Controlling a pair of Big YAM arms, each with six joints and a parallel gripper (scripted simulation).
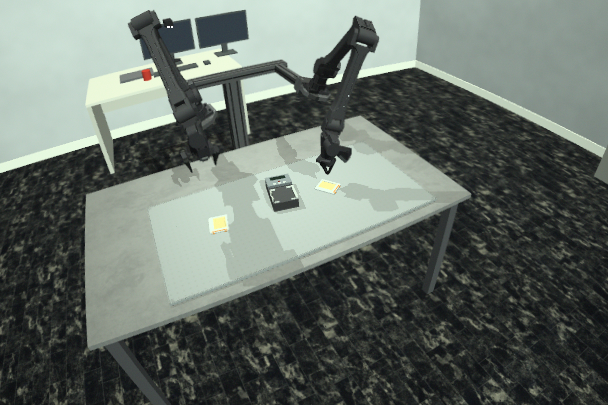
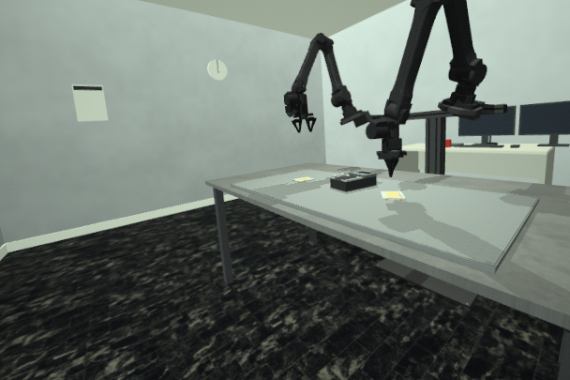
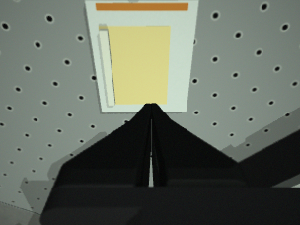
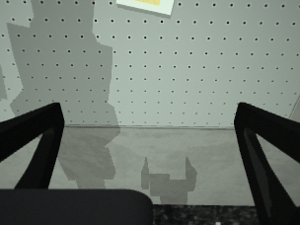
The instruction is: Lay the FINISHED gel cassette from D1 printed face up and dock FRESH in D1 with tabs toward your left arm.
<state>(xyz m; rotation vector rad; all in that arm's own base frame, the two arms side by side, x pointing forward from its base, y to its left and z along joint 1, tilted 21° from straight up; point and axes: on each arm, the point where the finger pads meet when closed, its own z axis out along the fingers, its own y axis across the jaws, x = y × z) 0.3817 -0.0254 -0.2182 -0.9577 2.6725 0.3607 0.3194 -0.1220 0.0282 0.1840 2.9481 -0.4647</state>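
Observation:
The dock D1 stands upright mid-deck; its bay looks dark with pale corner marks, and I see no yellow cassette in it. One white cassette with a yellow face lies flat beside it, an orange band at one end and a pale bar along one side. Another lies flat on the dock's other side. I cannot read which is FRESH or FINISHED. My left gripper is shut, empty, above the first cassette. My right gripper is open, high near the back edge.
The perforated deck lies on the grey table. A dark post with a crossbar stands behind the table. A desk with two monitors is farther back.

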